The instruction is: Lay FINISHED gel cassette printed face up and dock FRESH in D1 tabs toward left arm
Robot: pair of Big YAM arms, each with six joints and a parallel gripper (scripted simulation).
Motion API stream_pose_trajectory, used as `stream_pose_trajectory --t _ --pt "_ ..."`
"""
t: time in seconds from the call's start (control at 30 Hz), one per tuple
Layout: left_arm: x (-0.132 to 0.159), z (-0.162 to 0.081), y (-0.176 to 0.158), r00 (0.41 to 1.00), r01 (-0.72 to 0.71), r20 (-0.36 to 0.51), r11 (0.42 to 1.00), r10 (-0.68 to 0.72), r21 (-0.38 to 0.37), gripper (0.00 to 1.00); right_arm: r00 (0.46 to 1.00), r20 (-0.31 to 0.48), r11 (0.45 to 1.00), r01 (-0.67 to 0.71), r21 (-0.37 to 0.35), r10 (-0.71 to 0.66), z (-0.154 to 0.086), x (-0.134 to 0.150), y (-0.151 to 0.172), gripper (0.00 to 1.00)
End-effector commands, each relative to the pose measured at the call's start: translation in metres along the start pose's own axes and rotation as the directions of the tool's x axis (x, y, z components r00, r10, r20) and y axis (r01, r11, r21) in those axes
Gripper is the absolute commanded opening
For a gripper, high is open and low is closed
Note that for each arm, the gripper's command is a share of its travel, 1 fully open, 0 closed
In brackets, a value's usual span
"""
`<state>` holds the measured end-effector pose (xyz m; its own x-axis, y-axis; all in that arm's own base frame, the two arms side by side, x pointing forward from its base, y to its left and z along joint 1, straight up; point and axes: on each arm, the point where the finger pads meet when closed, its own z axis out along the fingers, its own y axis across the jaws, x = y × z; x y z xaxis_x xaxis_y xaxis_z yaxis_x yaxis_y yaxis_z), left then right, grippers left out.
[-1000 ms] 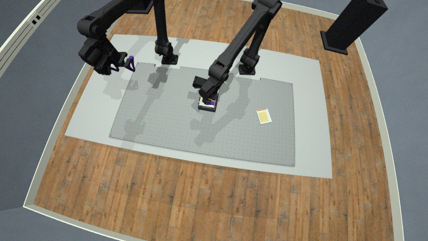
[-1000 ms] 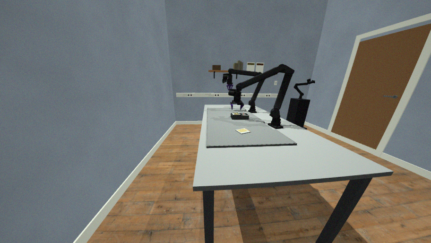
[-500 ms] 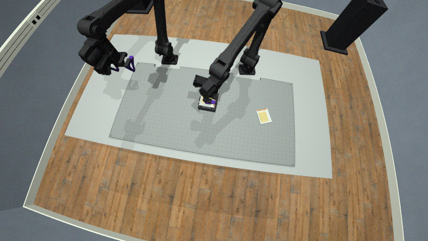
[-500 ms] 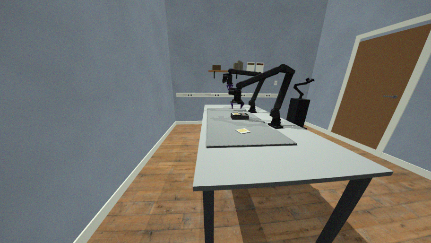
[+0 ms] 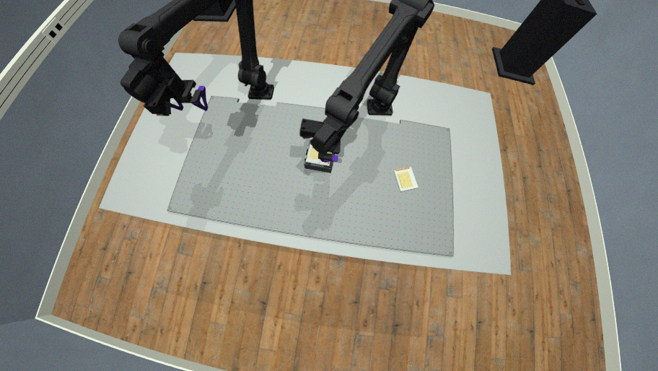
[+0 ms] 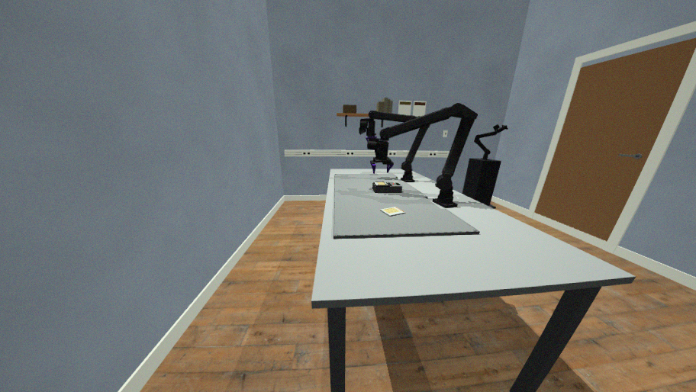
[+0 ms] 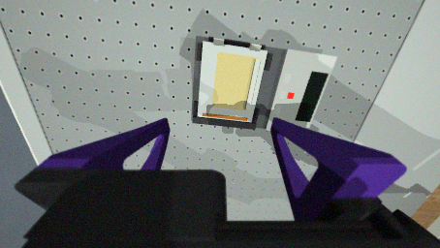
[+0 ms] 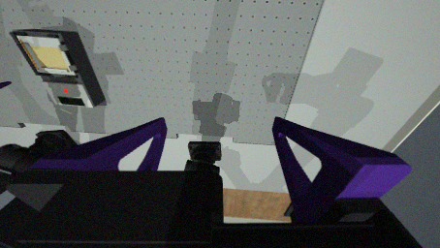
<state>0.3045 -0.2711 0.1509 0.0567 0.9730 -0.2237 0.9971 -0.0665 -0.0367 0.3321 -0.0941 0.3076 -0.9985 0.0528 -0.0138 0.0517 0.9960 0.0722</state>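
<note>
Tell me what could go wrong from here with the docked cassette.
The cassette may sit slightly high despite the hooks over one edge; these views can't settle that.

Pressing it with the open left gripper, which hovers above, might shift the unfixed dock.

A fingertip could also catch the white comb beside the yellow gel.
</note>
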Motion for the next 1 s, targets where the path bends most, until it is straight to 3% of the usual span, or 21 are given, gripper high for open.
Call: stream_pose_trajectory --t 0.0,0.27,0.4,0.5,0.7,0.87,0.97 --pt "-0.008 -0.023 0.020 0.997 0.079 0.014 0.996 -0.079 -0.035 0.98 1.000 0.014 1.000 -0.019 0.003 0.019 -0.020 -0.010 -0.005 1.00" --pt "0.019 -0.047 0.039 0.942 0.334 -0.013 0.940 -0.336 -0.069 0.98 1.000 0.014 1.000 -0.019 0.003 0.019 -0.020 -0.010 -0.005 1.00" --pt "0.032 -0.058 0.047 0.941 0.335 -0.013 0.940 -0.337 -0.069 0.98 1.000 0.014 1.000 -0.019 0.003 0.019 -0.020 -0.010 -0.005 1.00" --pt "0.043 -0.067 0.052 0.904 0.425 -0.019 0.901 -0.428 -0.084 0.98 1.000 0.014 1.000 -0.019 0.003 0.019 -0.020 -0.010 -0.005 1.00" --pt "0.058 -0.079 0.059 0.875 0.479 -0.023 0.873 -0.483 -0.093 0.98 1.000 0.014 1.000 -0.019 0.003 0.019 -0.020 -0.010 -0.005 1.00" --pt "0.076 -0.095 0.065 0.787 0.610 -0.027 0.783 -0.617 -0.118 0.98 1.000 0.014 1.000 -0.019 0.003 0.019 -0.020 -0.010 -0.005 1.00" --pt "0.088 -0.104 0.069 0.787 0.610 -0.027 0.783 -0.617 -0.118 0.98 1.000 0.014 1.000 -0.019 0.003 0.019 -0.020 -0.010 -0.005 1.00"
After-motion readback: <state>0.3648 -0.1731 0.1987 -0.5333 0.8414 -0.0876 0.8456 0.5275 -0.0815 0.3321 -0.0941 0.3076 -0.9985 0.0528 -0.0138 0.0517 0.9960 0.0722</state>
